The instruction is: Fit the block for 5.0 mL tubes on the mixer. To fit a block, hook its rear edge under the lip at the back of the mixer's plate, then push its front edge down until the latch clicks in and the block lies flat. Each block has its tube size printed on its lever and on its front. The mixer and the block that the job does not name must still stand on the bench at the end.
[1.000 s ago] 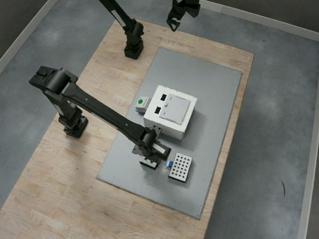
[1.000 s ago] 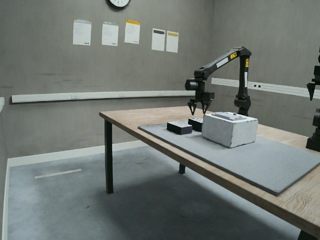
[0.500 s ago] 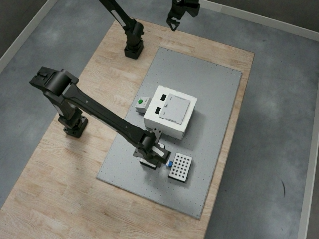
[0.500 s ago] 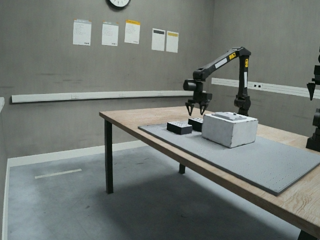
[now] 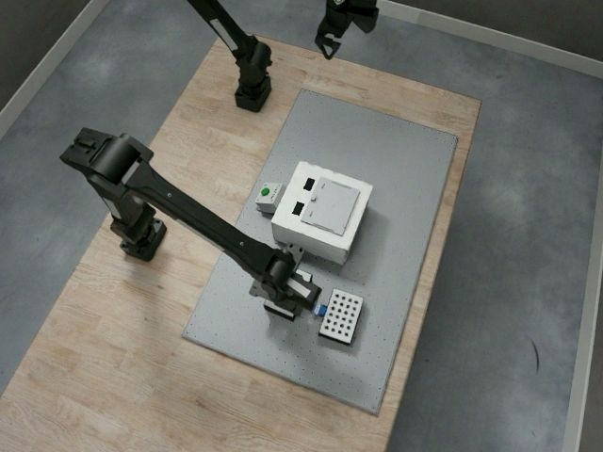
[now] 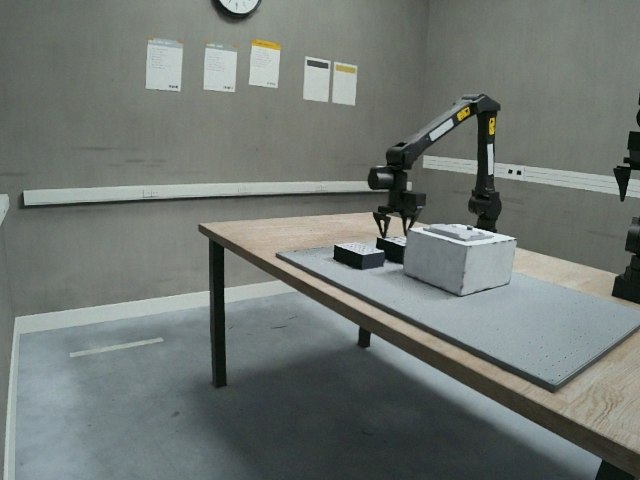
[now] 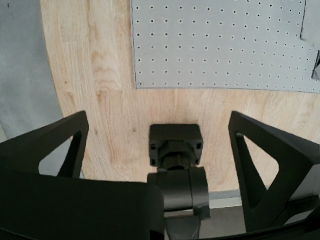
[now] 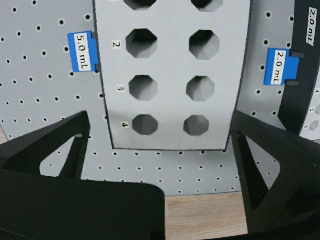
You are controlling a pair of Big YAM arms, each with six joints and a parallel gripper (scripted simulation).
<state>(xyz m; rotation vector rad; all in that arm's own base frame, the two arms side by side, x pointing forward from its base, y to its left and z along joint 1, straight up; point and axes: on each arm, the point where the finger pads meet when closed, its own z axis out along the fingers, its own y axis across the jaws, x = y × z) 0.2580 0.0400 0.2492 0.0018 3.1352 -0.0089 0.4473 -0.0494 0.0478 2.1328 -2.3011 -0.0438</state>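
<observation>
The 5.0 mL block [image 8: 170, 75] is grey with large holes and has a blue lever [image 8: 80, 51] marked 5.0 mL on its left. It lies flat on the perforated mat. In the top view the 5.0 mL block [image 5: 278, 312] is mostly hidden under my right gripper [image 5: 285, 303] [image 6: 395, 222] [image 8: 160, 120]. That gripper is open and hangs just above the block, with its fingers wider than the block. The white mixer [image 5: 321, 243] [image 6: 459, 263] stands nearby with its grey plate [image 5: 331, 204] bare. My left gripper [image 5: 328, 46] [image 7: 158, 118] is open and empty, high at the far end.
The 2.0 mL block [image 5: 341, 315] [image 6: 358, 254] [image 8: 314, 117], with many small holes and a blue lever [image 8: 281, 66], lies right beside the 5.0 mL block. A small box with a green button [image 5: 267, 192] stands beside the mixer. The left arm's base [image 7: 176, 145] stands on the wooden table [image 5: 122, 364].
</observation>
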